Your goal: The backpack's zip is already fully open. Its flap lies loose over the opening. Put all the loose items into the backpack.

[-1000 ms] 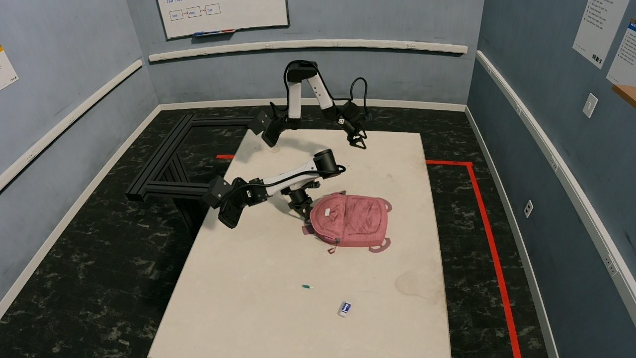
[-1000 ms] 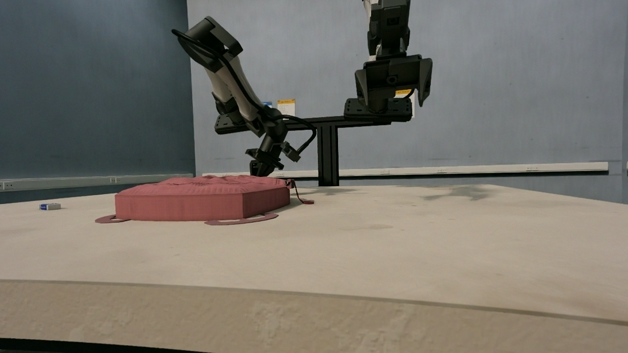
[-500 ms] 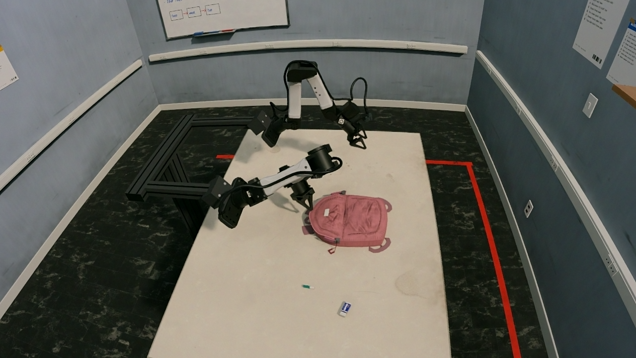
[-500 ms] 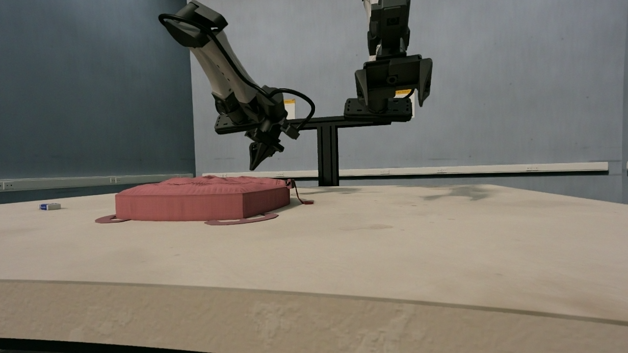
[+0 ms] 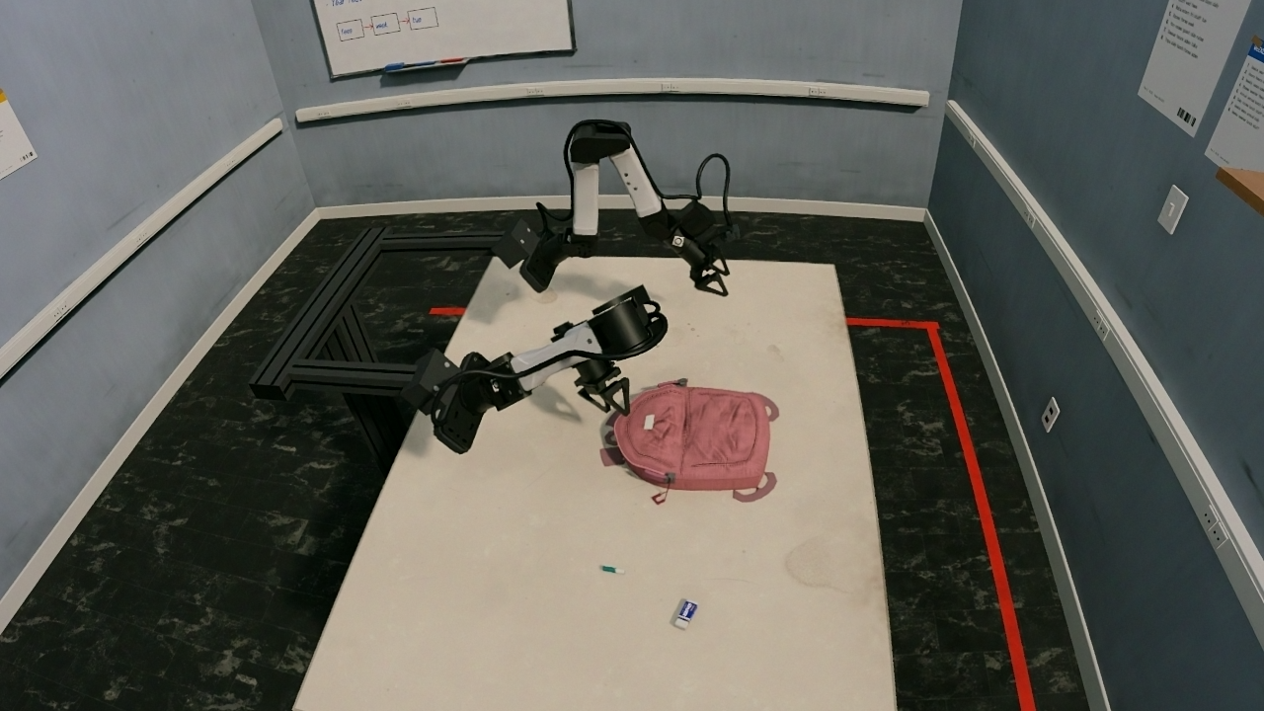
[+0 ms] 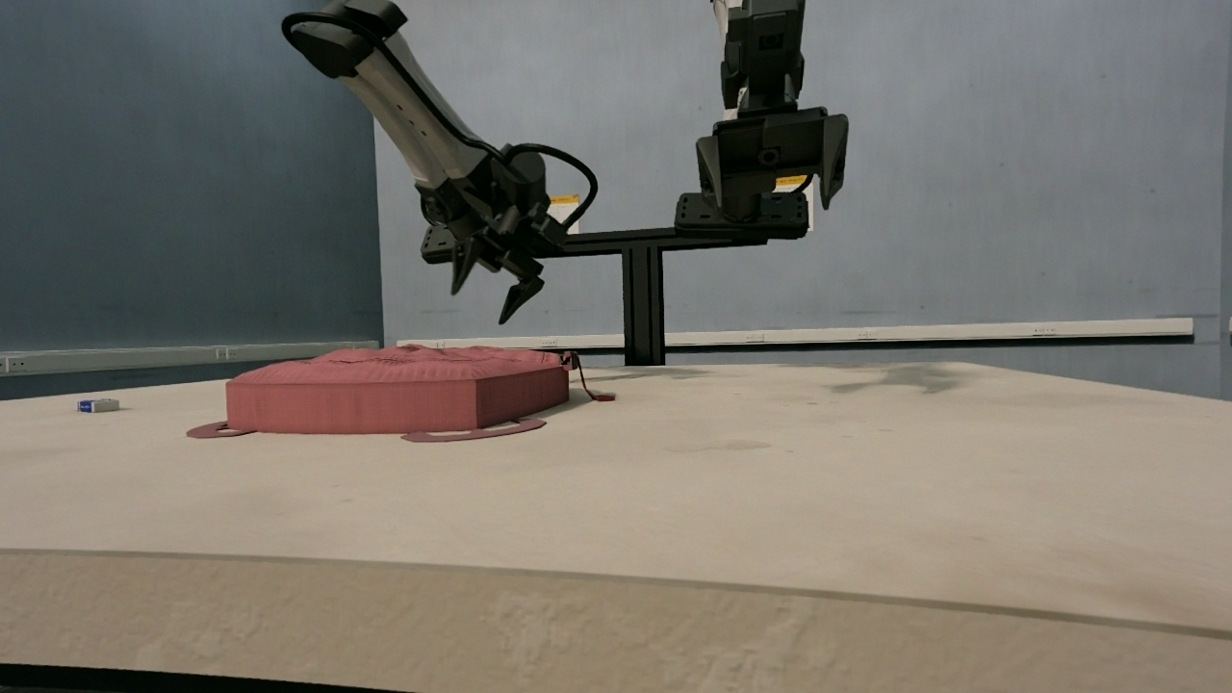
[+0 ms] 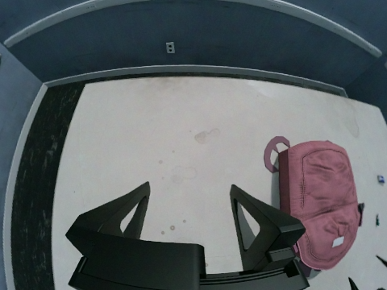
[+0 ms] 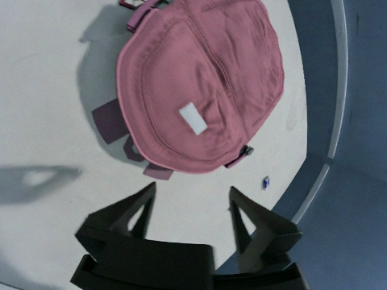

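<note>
1. Lifting the loose flap looks like the job right now. The right pincer is spread open with nothing in it, near the round end of the bag.
2. Go low beside the round rim, with one finger on each side of the flap cloth. Pinch just the top layer, or the whole bag may slide.
3. Pull up and fold back slowly, toward the flat end. If the cloth slips, let go and try again.
4. The left pincer is also spread open and has nothing in it. It hangs well away from the bag, so it could help hold the cloth.
5. The green stick and the eraser lie on the desk, outside the bag.
6. Both have bare space around them. Neither is right at the desk's edge. Keep the arms apart, and lift over the straps.

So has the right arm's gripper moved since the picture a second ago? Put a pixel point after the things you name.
Yes, upward: in the exterior view, the right gripper (image 5: 617,411) (image 6: 477,307) (image 7: 363,267) (image 8: 193,188) was partly hidden behind the backpack (image 5: 729,429) (image 6: 352,404) (image 7: 328,169) (image 8: 161,80); its open jaws now show above it.
</note>
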Robot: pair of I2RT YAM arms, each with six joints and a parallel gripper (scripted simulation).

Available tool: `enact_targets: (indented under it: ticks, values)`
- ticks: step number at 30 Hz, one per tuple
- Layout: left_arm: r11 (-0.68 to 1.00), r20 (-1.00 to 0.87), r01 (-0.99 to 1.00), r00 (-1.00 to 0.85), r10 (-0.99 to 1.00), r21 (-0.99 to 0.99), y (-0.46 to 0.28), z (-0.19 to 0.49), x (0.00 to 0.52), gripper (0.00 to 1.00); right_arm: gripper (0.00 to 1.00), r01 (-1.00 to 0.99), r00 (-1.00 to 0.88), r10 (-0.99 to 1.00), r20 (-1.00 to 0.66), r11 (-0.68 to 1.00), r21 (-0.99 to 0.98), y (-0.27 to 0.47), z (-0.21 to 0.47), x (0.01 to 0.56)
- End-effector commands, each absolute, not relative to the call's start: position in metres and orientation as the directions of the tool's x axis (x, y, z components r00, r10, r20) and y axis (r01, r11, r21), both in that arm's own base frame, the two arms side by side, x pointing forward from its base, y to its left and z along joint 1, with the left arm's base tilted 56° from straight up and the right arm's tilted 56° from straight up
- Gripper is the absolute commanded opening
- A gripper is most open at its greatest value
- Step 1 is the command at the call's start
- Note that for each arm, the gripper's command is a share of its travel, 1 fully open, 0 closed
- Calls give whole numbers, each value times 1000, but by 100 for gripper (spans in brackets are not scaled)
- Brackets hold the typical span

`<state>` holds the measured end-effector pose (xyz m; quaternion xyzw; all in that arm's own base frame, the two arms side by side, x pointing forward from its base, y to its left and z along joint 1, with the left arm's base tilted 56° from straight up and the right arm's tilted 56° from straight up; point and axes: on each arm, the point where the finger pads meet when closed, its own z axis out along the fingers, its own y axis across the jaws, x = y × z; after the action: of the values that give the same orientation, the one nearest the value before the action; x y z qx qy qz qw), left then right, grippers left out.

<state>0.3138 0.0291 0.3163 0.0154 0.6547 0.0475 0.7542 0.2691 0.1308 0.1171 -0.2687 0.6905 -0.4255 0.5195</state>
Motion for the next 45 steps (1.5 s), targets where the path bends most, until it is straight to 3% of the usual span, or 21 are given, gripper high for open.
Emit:
enact_targets:
  ticks: [1, 12, 29, 36, 37, 45]
  values:
    - [995, -983, -54, 158, 94, 87, 29, 323, 312, 90, 90, 90, -272, -755, -597, 598, -797, 116, 141, 273]
    - [995, -983, -54, 158, 94, 87, 29, 323, 312, 90, 90, 119, -86, -531, -843, 834, -538, 59, 217, 288]
    - [995, -983, -54, 158, 94, 87, 29, 323, 312, 90, 90, 45, 135, -128, -982, 991, -123, -18, 309, 309]
    - [995, -983, -54, 158, 94, 87, 29, 323, 312, 90, 90, 37, 198, -72, -978, 997, -66, -27, 332, 311]
    - [997, -986, -47, 152, 63, 56, 22, 315, 308, 0, 90, 37, 198, -72, -978, 997, -66, -26, 332, 311]
    - [992, -983, -32, 146, -113, -119, -18, 286, 297, 0, 90, 25, 225, -71, -972, 997, -67, -16, 339, 305]
